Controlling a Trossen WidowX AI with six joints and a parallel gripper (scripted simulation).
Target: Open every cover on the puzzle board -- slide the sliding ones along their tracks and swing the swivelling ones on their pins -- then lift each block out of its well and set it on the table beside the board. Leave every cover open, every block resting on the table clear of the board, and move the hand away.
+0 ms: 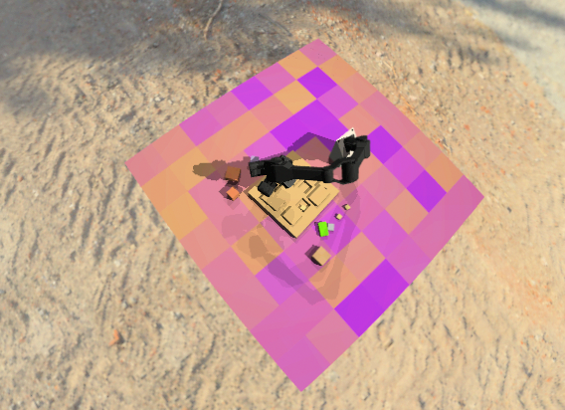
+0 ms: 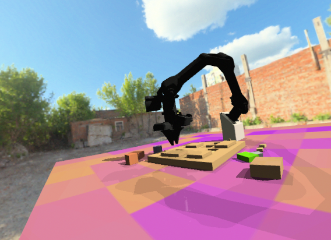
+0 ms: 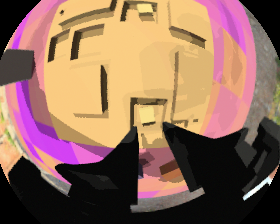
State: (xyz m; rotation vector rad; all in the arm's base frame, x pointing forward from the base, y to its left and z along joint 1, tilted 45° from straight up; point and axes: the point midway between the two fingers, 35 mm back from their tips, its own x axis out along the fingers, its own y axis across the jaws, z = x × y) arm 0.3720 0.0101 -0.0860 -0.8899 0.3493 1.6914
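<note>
The tan puzzle board (image 1: 296, 231) (image 2: 186, 165) (image 3: 136, 65) carries flat raised covers of its own colour, among them one cover (image 1: 291, 214) (image 2: 199, 154) near its front corner. In the wrist view a pale block (image 3: 147, 115) sits in an uncovered well just ahead of the fingertips. Another pale block (image 3: 145, 8) (image 1: 303, 205) sits in a well across the board. Two recesses at the wrist view's upper left show no block. My gripper (image 2: 174, 144) (image 3: 150, 127) is partly open and empty, pointing down low above the board. Whether each cover is fully open I cannot tell.
Beside the board lie two small tan blocks (image 1: 347, 207) (image 1: 339, 216), a grey block (image 1: 331, 227), a green block (image 1: 323, 229) (image 2: 247, 156) and a larger tan block (image 1: 320, 255) (image 2: 266, 168). Across from them are two orange-brown blocks (image 1: 233, 174) (image 1: 233, 193) and a dark block (image 2: 157, 149).
</note>
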